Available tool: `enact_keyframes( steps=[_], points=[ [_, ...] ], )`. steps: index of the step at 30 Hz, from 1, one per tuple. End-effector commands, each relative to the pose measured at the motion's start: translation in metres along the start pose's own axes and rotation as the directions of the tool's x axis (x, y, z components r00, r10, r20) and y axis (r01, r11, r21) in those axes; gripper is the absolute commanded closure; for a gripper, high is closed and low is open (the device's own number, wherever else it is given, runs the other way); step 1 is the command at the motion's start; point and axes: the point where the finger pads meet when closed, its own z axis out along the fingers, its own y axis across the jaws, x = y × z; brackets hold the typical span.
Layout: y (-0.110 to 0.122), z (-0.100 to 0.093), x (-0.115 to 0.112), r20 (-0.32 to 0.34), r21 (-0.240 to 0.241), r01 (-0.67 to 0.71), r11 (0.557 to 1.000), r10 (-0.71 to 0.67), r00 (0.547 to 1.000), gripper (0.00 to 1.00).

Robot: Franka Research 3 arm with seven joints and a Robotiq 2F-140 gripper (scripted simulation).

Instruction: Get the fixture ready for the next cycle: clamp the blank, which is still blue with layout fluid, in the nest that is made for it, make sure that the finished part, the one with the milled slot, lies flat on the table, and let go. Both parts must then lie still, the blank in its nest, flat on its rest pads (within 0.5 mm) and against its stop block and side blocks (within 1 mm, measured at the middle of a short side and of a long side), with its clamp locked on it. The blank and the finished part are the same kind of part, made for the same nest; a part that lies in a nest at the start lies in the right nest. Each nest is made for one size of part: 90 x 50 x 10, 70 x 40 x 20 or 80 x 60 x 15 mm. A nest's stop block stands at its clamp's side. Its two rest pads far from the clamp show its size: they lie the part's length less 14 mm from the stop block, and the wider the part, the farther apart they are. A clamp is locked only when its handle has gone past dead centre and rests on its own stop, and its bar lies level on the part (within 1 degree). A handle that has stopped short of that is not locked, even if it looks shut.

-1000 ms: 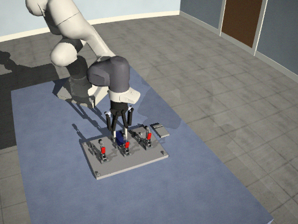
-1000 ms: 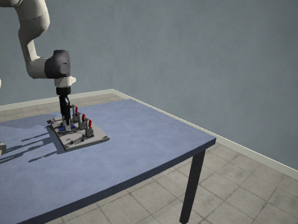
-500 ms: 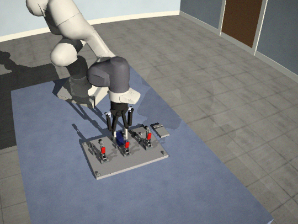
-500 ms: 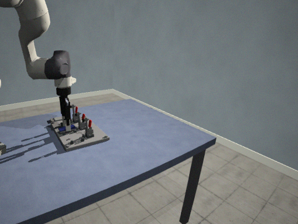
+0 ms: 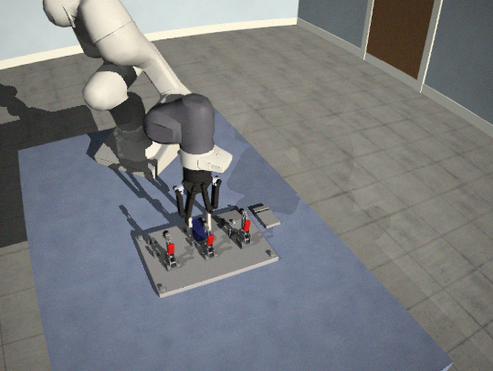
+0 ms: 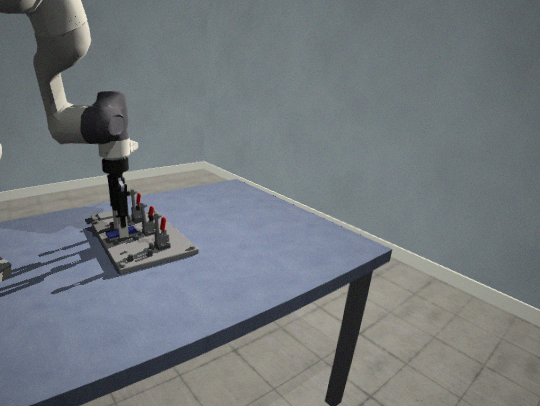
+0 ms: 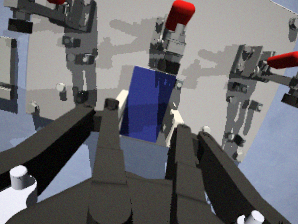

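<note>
The fingers [image 5: 199,224] [image 6: 120,230], pointing down, are closed on the long sides of the blue blank [image 5: 198,229] [image 6: 117,233] [image 7: 149,104], which lies over the middle nest of the grey plate [image 5: 215,270] [image 6: 175,254] [image 7: 205,25], one end near the middle clamp [image 5: 209,247] [image 6: 149,222] [image 7: 170,47]; whether it touches its rest pads cannot be told. All three clamps, the middle one between a left [image 5: 171,256] and a right [image 5: 246,233] in the top view, stand open with red handles upright, and the slotted part [image 5: 267,216] [image 7: 7,75] lies on the bench [image 5: 283,315] [image 6: 210,290] just beside the plate.
</note>
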Motion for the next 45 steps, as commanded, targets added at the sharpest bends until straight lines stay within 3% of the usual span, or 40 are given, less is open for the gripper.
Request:
enact_keyframes(
  steps=[1,28,29,45],
  points=[
    [-0.0001,-0.0005,0.0022,-0.005,0.002,-0.008,1.0,0.008,1.0,1.0],
    [0.0013,0.0048,0.004,-0.005,0.002,-0.008,1.0,0.008,1.0,1.0],
    [0.0013,0.0048,0.004,-0.005,0.002,-0.008,1.0,0.008,1.0,0.42],
    [0.0013,0.0048,0.004,-0.005,0.002,-0.008,1.0,0.008,1.0,0.42]
  ],
)
